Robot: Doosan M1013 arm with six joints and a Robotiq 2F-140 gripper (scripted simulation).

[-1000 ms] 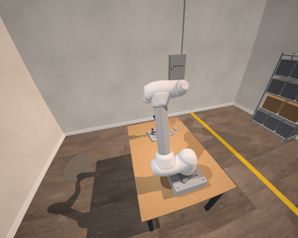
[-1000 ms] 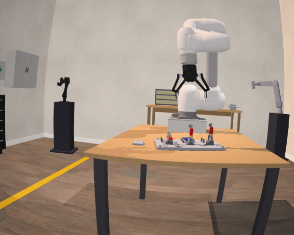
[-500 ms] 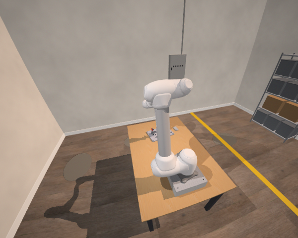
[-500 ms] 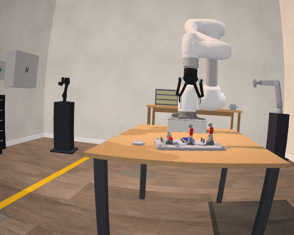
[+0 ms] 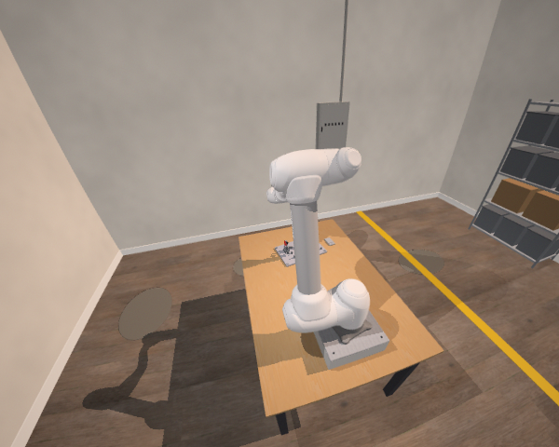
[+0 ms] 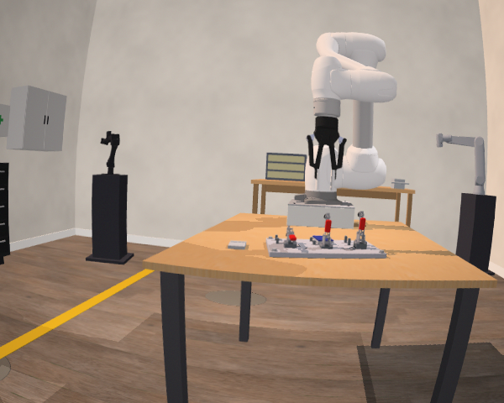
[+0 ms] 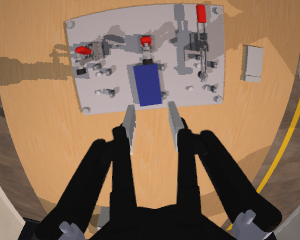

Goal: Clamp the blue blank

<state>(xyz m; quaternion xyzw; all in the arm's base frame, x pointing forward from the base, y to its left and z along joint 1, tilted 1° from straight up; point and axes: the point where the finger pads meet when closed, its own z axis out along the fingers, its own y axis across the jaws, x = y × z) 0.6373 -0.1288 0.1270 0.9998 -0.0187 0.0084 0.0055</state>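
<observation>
My claw (image 7: pixel 150 135) hangs high above the plate (image 7: pixel 90 96), partly closed and holding nothing. The blank (image 7: pixel 148 84) lies in the middle nest; the slotted part (image 7: pixel 253 64) lies on the desk (image 7: pixel 37 14) beside.

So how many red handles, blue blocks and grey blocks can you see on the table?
Red clamp handles: 3, first, second, third
Blue blocks: 1, the blank
Grey blocks off the plate: 1, the finished part
Total: 5

Blue blank (image 7: pixel 148 84) flat in middle nest; grey finished part (image 7: pixel 253 64) on table.
</observation>
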